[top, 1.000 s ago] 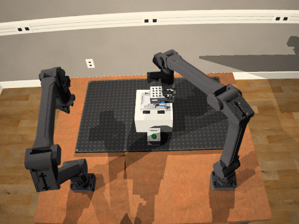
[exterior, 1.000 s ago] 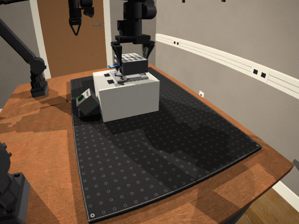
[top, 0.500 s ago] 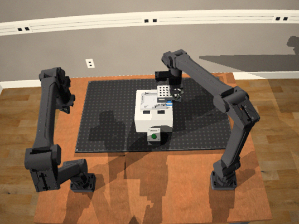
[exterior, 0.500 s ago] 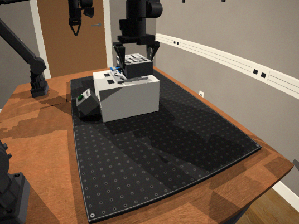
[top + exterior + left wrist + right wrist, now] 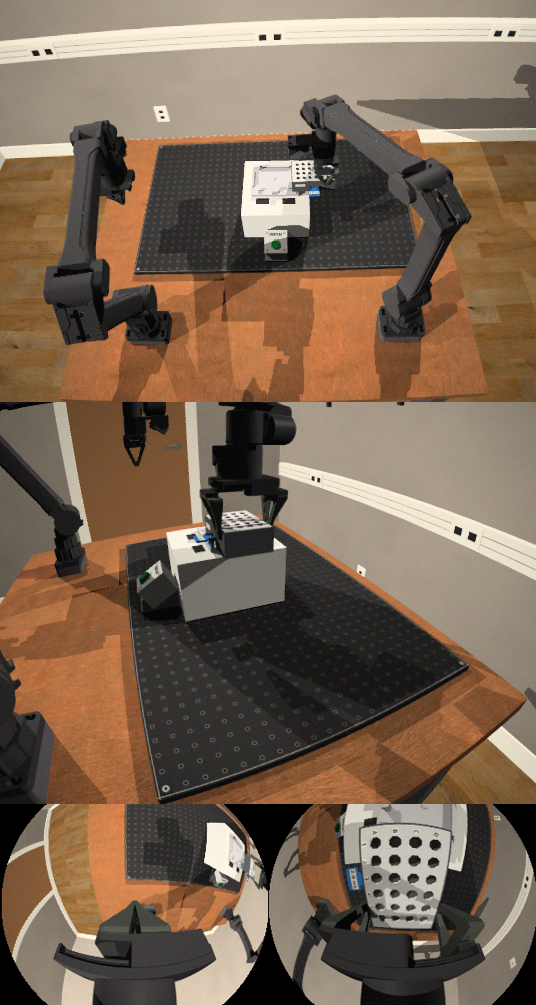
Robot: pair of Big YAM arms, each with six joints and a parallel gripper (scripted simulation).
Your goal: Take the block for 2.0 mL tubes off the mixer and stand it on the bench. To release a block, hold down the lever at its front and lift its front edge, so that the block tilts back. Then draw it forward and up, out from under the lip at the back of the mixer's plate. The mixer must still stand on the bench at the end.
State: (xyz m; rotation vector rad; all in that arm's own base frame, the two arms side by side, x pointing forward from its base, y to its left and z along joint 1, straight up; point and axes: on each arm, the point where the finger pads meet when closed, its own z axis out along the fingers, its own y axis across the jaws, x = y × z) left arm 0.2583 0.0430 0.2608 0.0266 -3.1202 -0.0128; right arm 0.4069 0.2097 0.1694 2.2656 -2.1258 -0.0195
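Note:
The block for 2.0 mL tubes (image 5: 303, 171) (image 5: 245, 545) (image 5: 405, 869), grey with a pale holed top and a blue tag (image 5: 314, 192) (image 5: 353, 878), is over the right part of the mixer (image 5: 275, 220) (image 5: 235, 582) (image 5: 218, 844). The mixer stands upright, its plate (image 5: 272, 181) mostly uncovered. My right gripper (image 5: 245, 527) (image 5: 403, 904) is shut on the block, one finger at its front and one at its back. Any gap under the block cannot be judged. My left gripper (image 5: 122, 200) (image 5: 136, 464) (image 5: 135, 904) is shut and empty, high at the far left.
A small control box (image 5: 276, 249) (image 5: 159, 589) with a green button stands just in front of the mixer. Both stand on the black dotted mat (image 5: 190, 165) (image 5: 240, 702). The wall is behind the table (image 5: 250, 300).

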